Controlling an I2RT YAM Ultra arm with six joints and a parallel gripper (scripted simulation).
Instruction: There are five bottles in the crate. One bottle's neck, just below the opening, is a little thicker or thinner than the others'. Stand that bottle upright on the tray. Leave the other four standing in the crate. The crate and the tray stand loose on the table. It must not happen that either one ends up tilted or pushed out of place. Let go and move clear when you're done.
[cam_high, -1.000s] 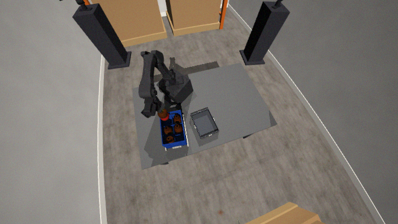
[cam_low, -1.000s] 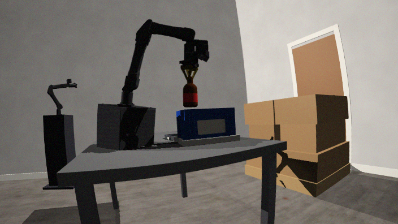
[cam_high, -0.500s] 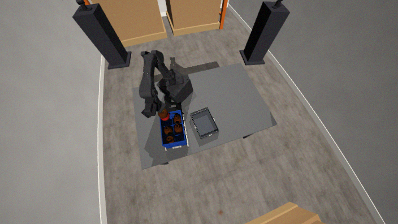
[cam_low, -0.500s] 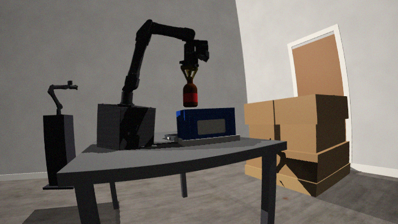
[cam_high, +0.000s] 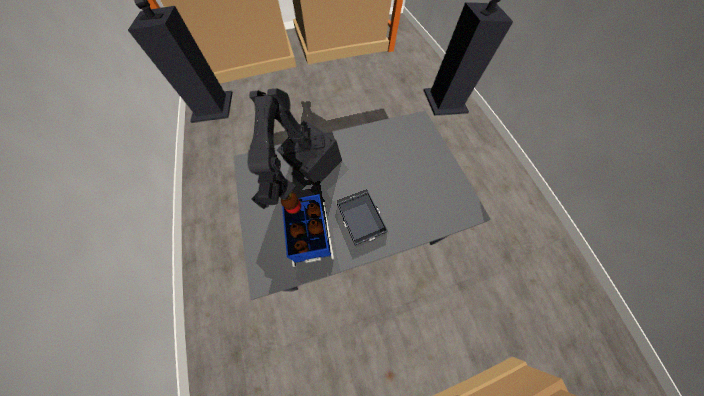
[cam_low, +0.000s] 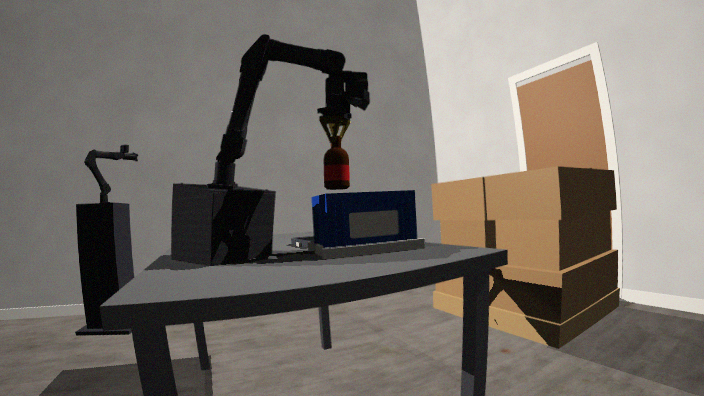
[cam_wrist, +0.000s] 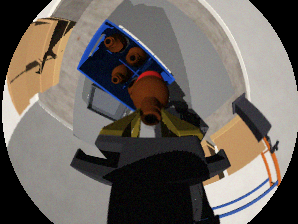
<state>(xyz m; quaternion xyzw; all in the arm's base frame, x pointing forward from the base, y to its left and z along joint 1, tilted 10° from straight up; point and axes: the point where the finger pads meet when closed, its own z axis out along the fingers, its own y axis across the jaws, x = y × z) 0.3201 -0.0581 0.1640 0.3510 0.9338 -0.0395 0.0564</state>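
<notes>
My gripper (cam_low: 336, 136) is shut on the neck of a brown bottle with a red label (cam_low: 336, 169). The bottle hangs upright, clear above the near-arm end of the blue crate (cam_low: 365, 217). From above it shows over the crate's far-left corner (cam_high: 290, 202). Several brown bottles (cam_high: 306, 226) stand in the blue crate (cam_high: 306, 227). The grey tray (cam_high: 361, 218) lies empty on the table to the right of the crate. In the wrist view the held bottle (cam_wrist: 149, 95) sits between my fingers, with the crate (cam_wrist: 120, 63) and three bottles below.
The arm's dark base box (cam_low: 222, 222) stands on the table behind the crate. Cardboard boxes (cam_low: 530, 245) are stacked on the floor beside the table. Two dark pillars (cam_high: 177, 62) stand at the back.
</notes>
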